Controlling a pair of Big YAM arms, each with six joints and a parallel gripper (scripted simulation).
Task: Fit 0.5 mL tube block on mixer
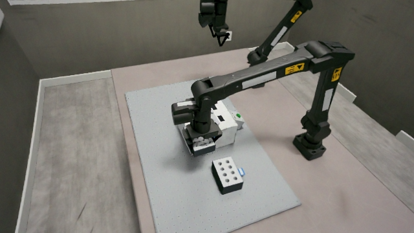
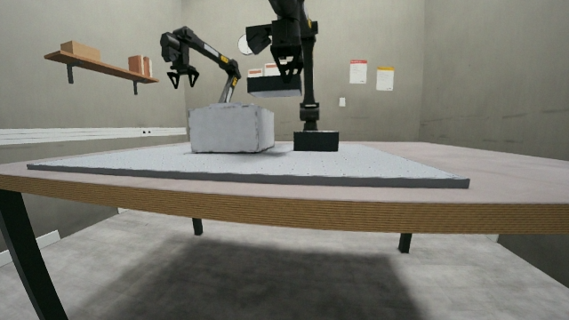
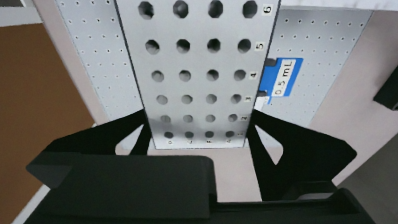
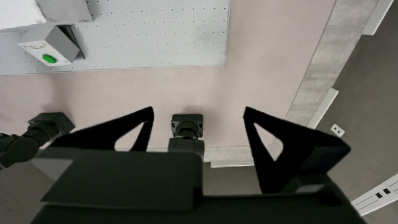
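Observation:
My left gripper (image 1: 203, 141) (image 2: 289, 78) (image 3: 199, 111) is shut on the 0.5 mL block (image 1: 204, 150) (image 2: 267, 87) (image 3: 199, 61), a long block with numbered rows of holes. Its blue lever (image 3: 283, 77) reads 0.5 mL. The block is held level, above the height of the mixer's top. The white mixer (image 1: 227, 130) (image 2: 224, 129) (image 4: 17, 12) stands on the grey mat; the left arm hides its plate and latch in the top view. The other block (image 1: 228, 171) (image 2: 316, 141), with fewer, larger holes, stands on the mat beside the mixer. My right gripper (image 4: 198, 111) (image 1: 222, 39) (image 2: 183, 84) is open and empty, high up.
The mixer's control box with a green button (image 1: 238, 115) (image 4: 49, 58) sticks out on the arm-base side. The other block's blue lever (image 1: 241, 171) points towards the left arm's base (image 1: 309, 147). The left forearm passes over the mixer.

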